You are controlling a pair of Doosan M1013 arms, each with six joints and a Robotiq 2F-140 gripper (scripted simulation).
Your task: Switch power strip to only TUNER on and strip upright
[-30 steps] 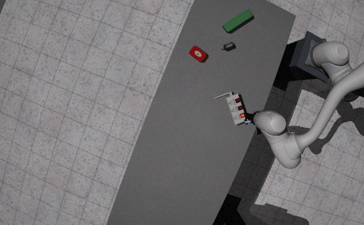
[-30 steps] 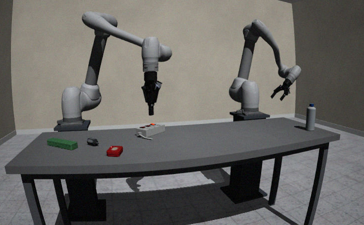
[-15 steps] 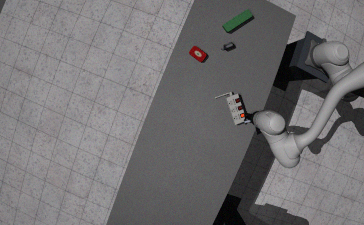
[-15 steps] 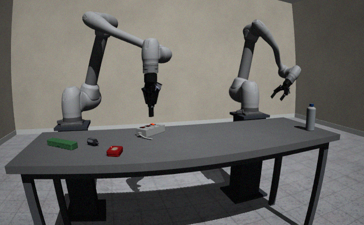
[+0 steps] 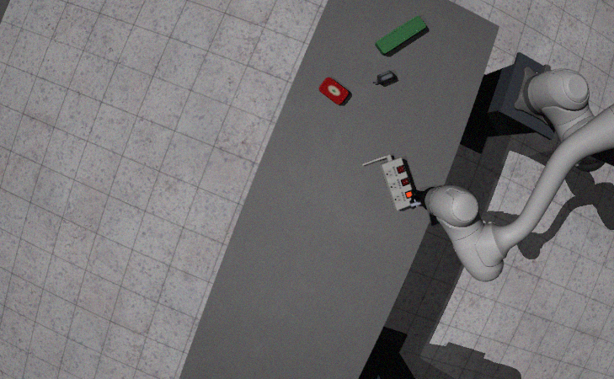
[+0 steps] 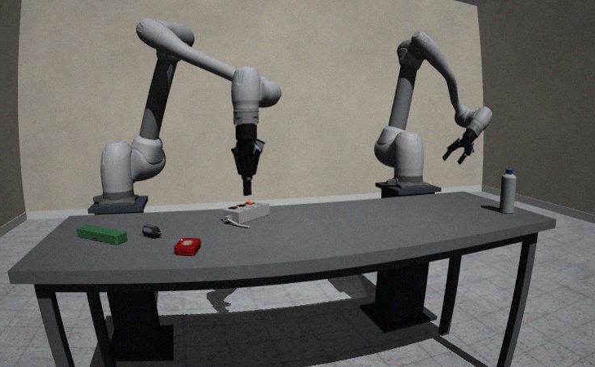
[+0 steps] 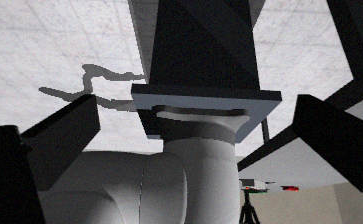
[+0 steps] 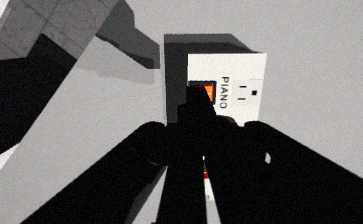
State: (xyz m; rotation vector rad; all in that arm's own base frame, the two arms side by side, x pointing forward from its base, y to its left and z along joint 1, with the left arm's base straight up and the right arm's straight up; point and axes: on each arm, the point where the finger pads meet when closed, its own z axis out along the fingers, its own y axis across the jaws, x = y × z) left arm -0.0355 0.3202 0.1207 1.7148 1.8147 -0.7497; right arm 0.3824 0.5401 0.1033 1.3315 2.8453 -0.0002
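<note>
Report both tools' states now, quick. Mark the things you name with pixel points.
Left tool (image 6: 453, 159) (image 7: 197, 112): open, nothing between its fingers.
Right tool (image 6: 247, 194) (image 8: 199, 90): closed on nothing, above the power strip (image 5: 395, 186) (image 6: 252, 214) (image 8: 249, 67).

This is looking like a robotics lab or test room. Two pale grey jointed robot arms (image 5: 539, 188) (image 6: 207, 64) (image 7: 202, 170) are standing on dark, blocky metal pedestals (image 6: 139, 342) (image 7: 202, 50), facing a long grey rectangular table (image 5: 271, 264) (image 6: 335, 241) with dark metal legs. A plain beige wall (image 6: 317, 55) is rising behind them, darker walls are closing in the left and right sides, and pale speckled square tiles (image 5: 110, 188) (image 6: 578, 292) (image 7: 32, 40) are covering the floor.
</note>
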